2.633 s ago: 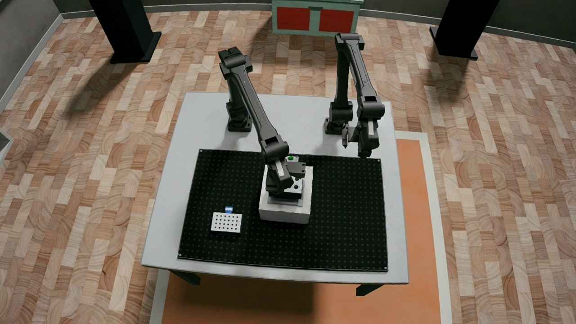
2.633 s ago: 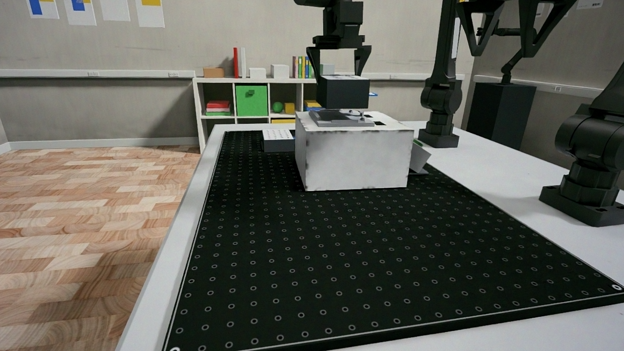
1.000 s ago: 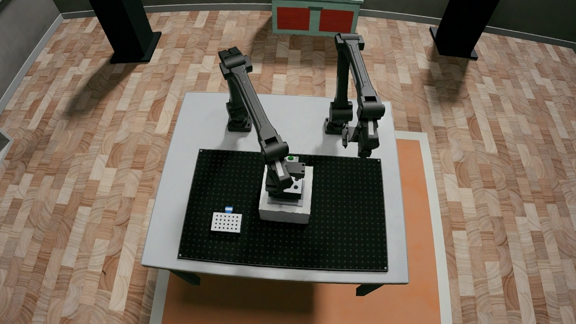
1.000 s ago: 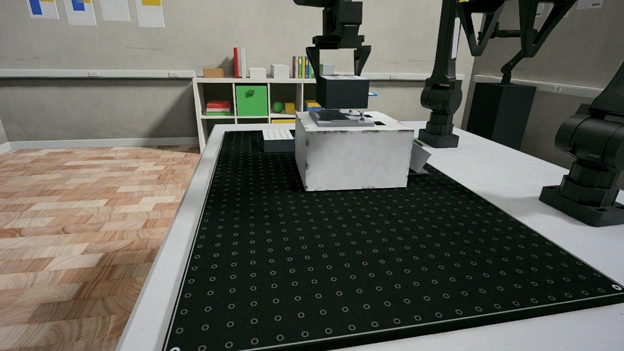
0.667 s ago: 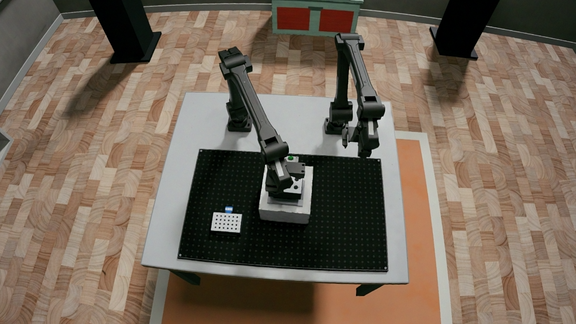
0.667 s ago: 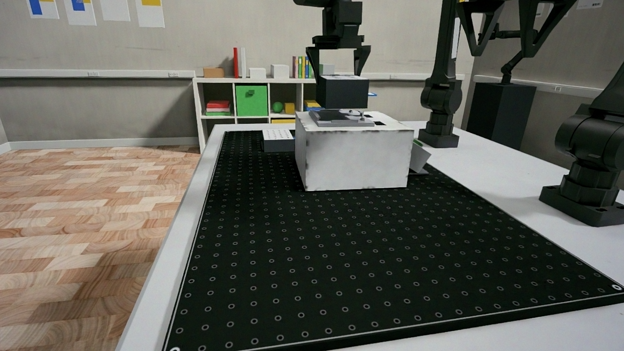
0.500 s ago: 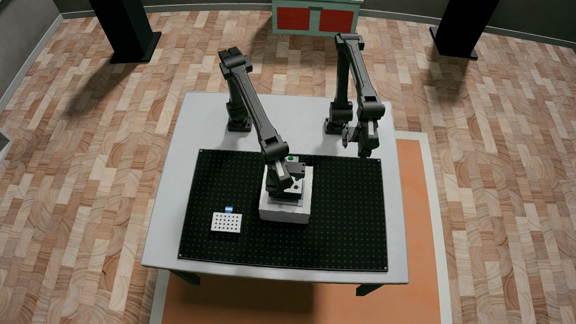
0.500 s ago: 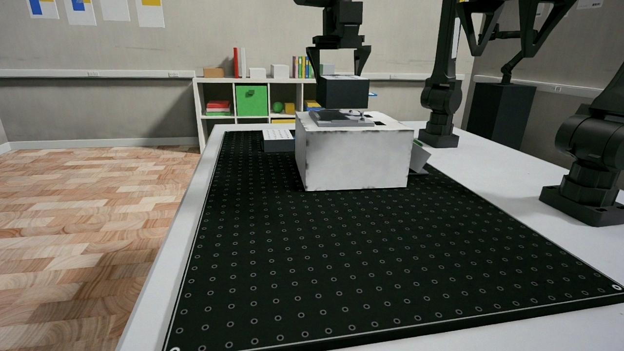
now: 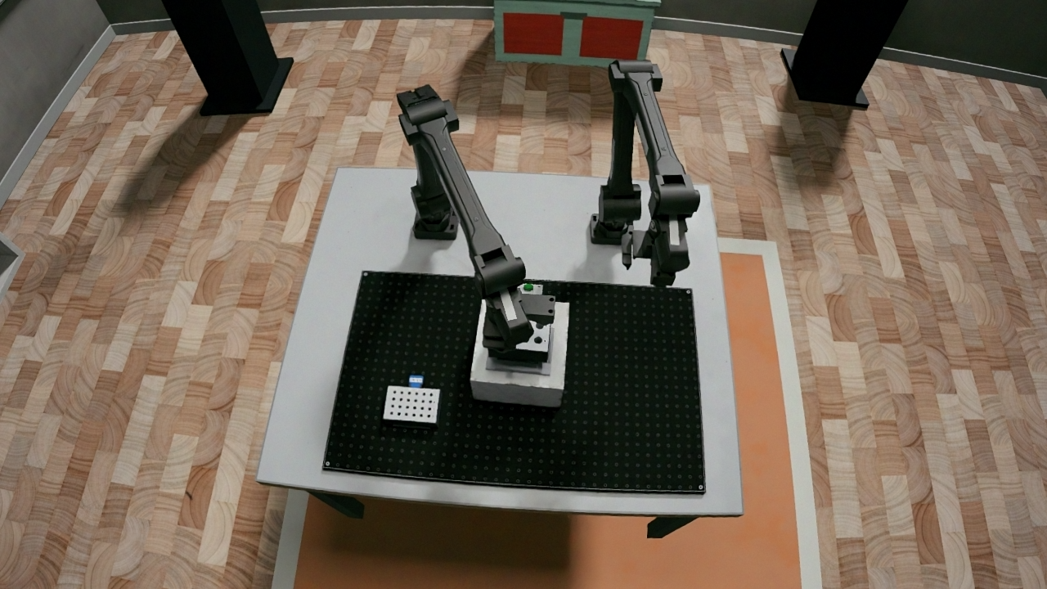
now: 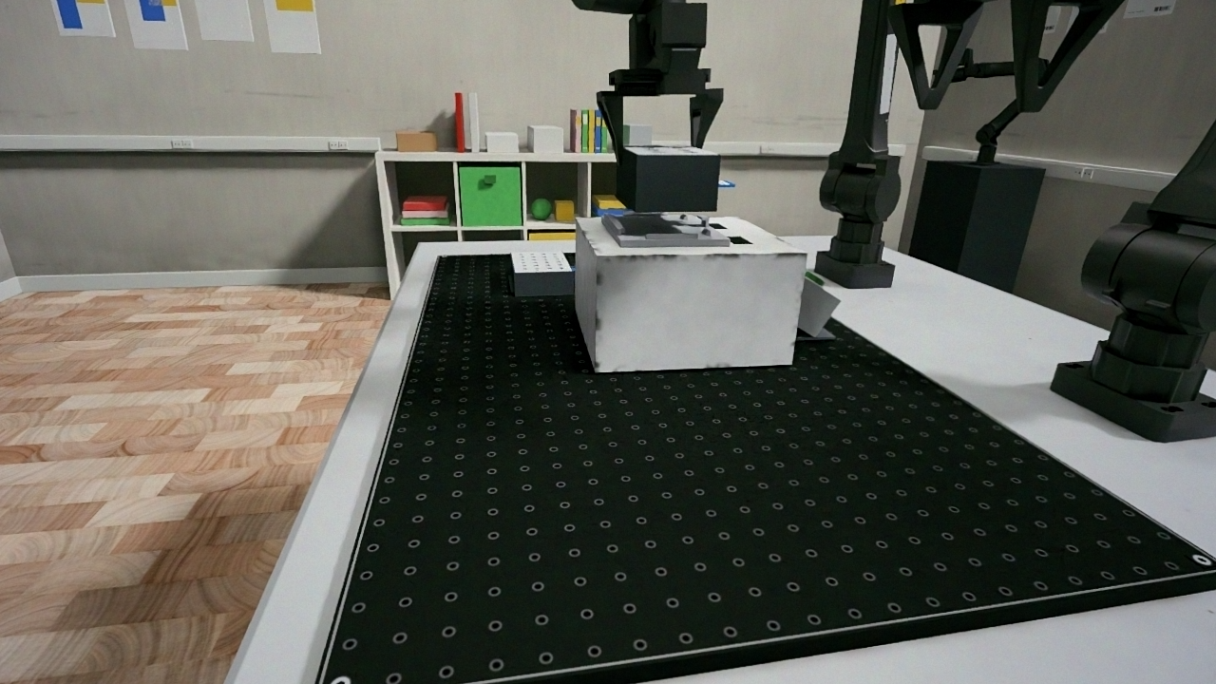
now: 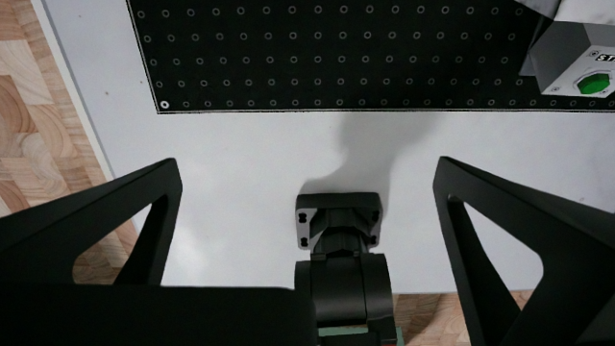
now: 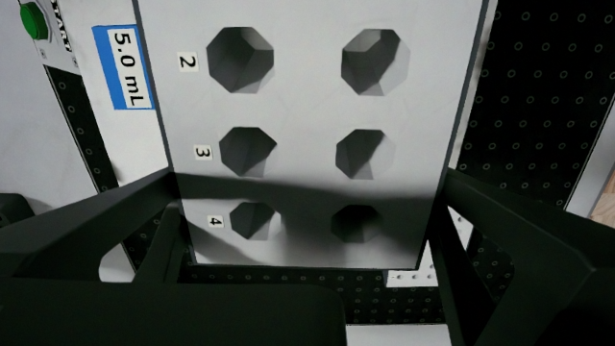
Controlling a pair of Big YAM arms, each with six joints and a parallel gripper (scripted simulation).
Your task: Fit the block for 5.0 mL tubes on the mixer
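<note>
Block for 5.0 mL tubes [image 9: 539,340] [image 10: 670,180] [image 12: 305,111]: it is held up over the plate [image 9: 541,368] [image 10: 672,241] of the mixer [image 9: 516,389] [image 10: 693,310] [image 11: 588,11] [image 12: 132,154], right of the middle in the exterior frame. Daylight shows between its underside and the plate there, so it is not seated flat. The right hand [image 9: 523,330] [image 10: 661,151] [image 12: 307,174] has it gripped, fingers well spread against opposite sides. In the right wrist frame its upper face shows large holes, with rows marked 2, 3 and 4, and the blue lever [image 12: 107,67] reading "5.0 mL" juts out at upper left. A shadow crosses the face around row 4.

The left hand [image 9: 644,267] [image 10: 981,104] [image 11: 307,171] is wide open with nothing between its fingers. It hangs at the right of the top frame, over the strip of bench [image 9: 314,366] [image 10: 960,374] [image 11: 240,144] behind the black mat [image 9: 629,410] [image 10: 680,476] [image 11: 288,72] [image 12: 533,111].

The other block [image 9: 411,404] [image 10: 542,276] [image 12: 410,279], with many small holes, stands on the mat at lower left in the top frame, well apart from the mixer. The green START button [image 9: 528,287] [image 10: 813,277] [image 11: 594,84] [image 12: 34,21] sits just beside the mixer, nearer the arms.
</note>
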